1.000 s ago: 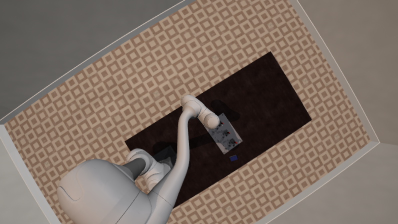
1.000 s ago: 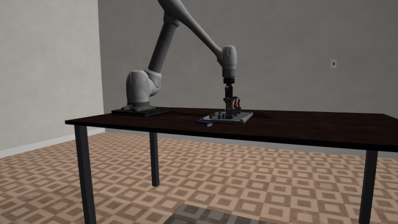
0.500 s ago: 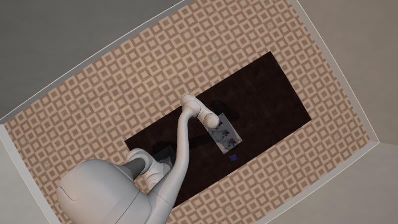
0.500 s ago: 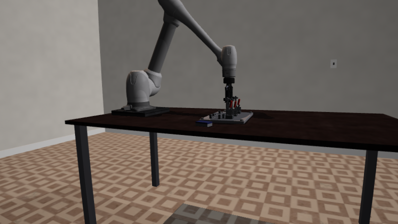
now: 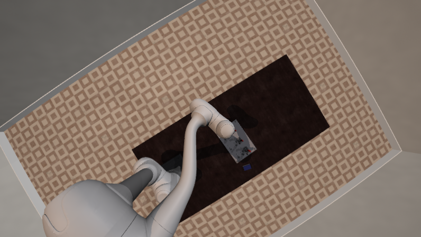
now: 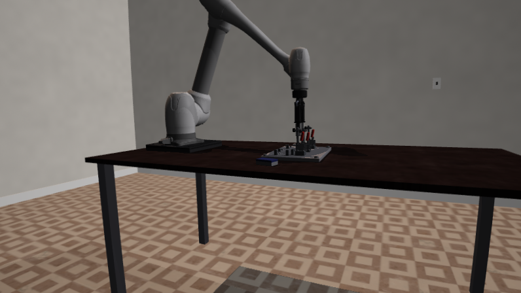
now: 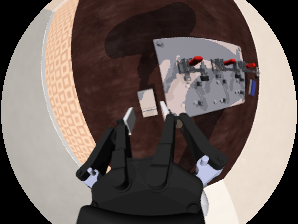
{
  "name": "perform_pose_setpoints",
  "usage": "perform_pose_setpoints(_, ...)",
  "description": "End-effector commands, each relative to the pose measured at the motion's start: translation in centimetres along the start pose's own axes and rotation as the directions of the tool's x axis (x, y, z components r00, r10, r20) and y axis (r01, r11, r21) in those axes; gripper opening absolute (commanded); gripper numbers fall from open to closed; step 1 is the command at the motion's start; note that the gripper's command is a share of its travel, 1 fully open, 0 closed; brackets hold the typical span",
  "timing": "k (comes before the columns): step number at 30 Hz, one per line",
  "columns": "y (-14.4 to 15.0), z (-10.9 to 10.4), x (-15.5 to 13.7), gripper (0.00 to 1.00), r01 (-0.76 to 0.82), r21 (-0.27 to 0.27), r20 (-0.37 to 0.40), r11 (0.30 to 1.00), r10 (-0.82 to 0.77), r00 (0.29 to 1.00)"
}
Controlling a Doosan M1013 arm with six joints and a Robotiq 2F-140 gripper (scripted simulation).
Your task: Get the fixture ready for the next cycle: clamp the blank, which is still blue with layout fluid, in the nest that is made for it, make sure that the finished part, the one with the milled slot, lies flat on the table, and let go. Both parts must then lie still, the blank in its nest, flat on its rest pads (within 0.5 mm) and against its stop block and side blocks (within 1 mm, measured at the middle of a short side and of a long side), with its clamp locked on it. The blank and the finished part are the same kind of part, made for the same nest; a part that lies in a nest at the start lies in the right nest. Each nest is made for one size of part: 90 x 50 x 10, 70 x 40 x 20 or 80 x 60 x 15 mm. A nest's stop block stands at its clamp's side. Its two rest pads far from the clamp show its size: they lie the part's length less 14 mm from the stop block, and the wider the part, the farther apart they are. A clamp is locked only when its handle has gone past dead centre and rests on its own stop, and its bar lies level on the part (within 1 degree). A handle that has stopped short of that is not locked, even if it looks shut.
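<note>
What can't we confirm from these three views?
- Top view: the arm's wrist covers one end of the fixture plate; the nests and rest pads are too small to size.
- Exterior view: the red clamp handles are too small to judge as locked or not.
- Wrist view: the pale piece beyond the open gripper is blurred, and no slot is visible.
- Wrist view: the blue blank is not identifiable.
</note>
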State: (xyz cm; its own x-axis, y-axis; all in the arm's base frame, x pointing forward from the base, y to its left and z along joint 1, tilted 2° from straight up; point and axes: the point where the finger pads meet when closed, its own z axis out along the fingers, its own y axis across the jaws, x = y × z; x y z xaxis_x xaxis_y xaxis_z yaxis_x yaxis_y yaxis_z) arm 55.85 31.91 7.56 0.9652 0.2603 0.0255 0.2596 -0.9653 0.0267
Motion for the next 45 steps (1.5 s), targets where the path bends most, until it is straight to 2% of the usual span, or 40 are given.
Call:
perform_pose_setpoints(1, 0.0, -2.3, 0.0, 0.4, 0.0, 0.0, 0.0, 1.0, 0.0, 1.0)
perform_pose_setpoints(6, 0.0, -4.0, 0.0, 0.4, 0.0, 0.0, 0.0, 1.0, 0.0, 1.0)
perform_pose_setpoints(20, 0.0, -4.1, 0.0, 0.4, 0.0, 0.0, 0.0, 1.0, 0.0, 1.0)
perform_pose_setpoints(21, 0.0, -4.1, 0.0, 0.58, 0.0, 0.0, 0.0, 1.0, 0.0, 1.0)
perform_pose_setpoints(45, 0.0, -4.1, 0.0, 0.58, 0.0, 0.0, 0.0, 1.0, 0.0, 1.0)
